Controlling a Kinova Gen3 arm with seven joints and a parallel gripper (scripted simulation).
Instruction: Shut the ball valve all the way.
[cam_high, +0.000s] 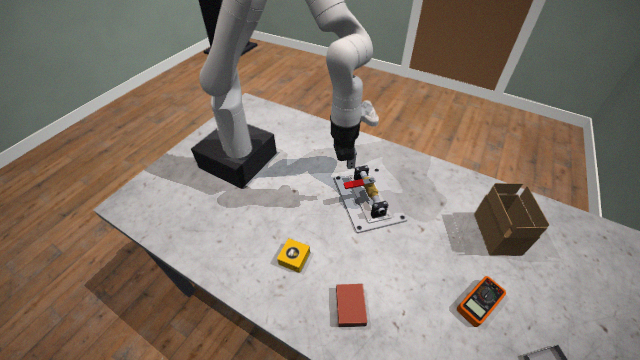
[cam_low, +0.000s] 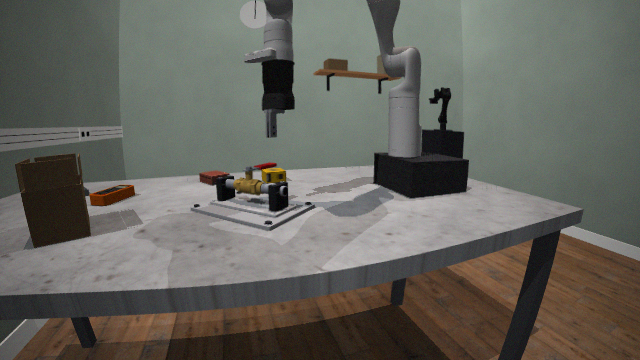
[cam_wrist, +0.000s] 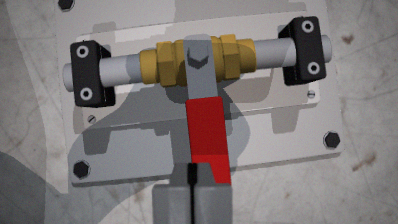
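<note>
The brass ball valve (cam_wrist: 197, 62) sits on a grey pipe held by two black clamps on a metal baseplate (cam_high: 370, 202). Its red-tipped lever (cam_wrist: 209, 140) stands square to the pipe and points toward my gripper. It also shows in the top view (cam_high: 354, 184) and the exterior view (cam_low: 265, 165). My gripper (cam_wrist: 192, 186) (cam_low: 271, 131) (cam_high: 351, 163) is shut with the fingers pressed together and nothing between them. It hangs well above the valve, over the lever's red end.
A brown cardboard box (cam_high: 511, 219) stands to the right. An orange multimeter (cam_high: 481, 300), a red block (cam_high: 351, 304) and a yellow block (cam_high: 293, 254) lie toward the front edge. The arm's black base (cam_high: 234, 154) is at the back left.
</note>
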